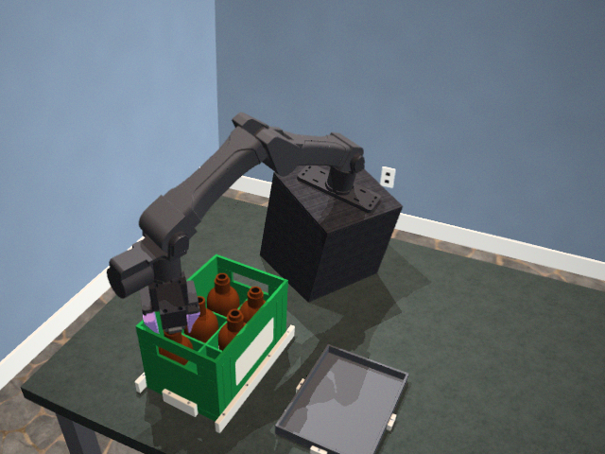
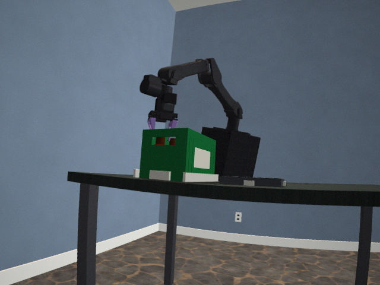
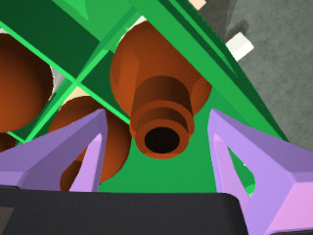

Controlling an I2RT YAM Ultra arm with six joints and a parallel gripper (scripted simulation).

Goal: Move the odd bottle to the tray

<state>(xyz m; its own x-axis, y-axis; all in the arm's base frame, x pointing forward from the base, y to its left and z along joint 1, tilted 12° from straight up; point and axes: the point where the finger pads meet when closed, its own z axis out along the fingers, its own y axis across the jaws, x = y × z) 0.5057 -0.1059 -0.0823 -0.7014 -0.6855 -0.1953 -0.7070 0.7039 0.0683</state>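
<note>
Bottles stand in the crate (image 1: 182,381) (image 2: 164,159); the tray (image 1: 341,405) (image 2: 233,180) lies beside it.

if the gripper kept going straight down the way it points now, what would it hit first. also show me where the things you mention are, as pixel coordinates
Most likely the brown bottle (image 3: 158,83) in the crate's near corner: its neck lies between the gripper's (image 1: 171,328) (image 2: 162,127) (image 3: 157,115) open fingers, though exact depth is unclear.

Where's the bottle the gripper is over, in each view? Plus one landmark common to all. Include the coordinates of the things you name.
Top: the bottle under the gripper (image 1: 170,324) (image 2: 162,124) (image 3: 157,142) is low left of centre, in the crate's near-left corner, its neck mostly hidden (image 1: 177,347) (image 3: 161,90).
Exterior: left of centre; only brown glimpses through the crate's handhold, can't tell which bottle.
Wrist: centre, mouth toward the camera, between the open fingers.
Shared landmark: the green crate (image 1: 181,386) (image 2: 164,158) (image 3: 230,113).
</note>
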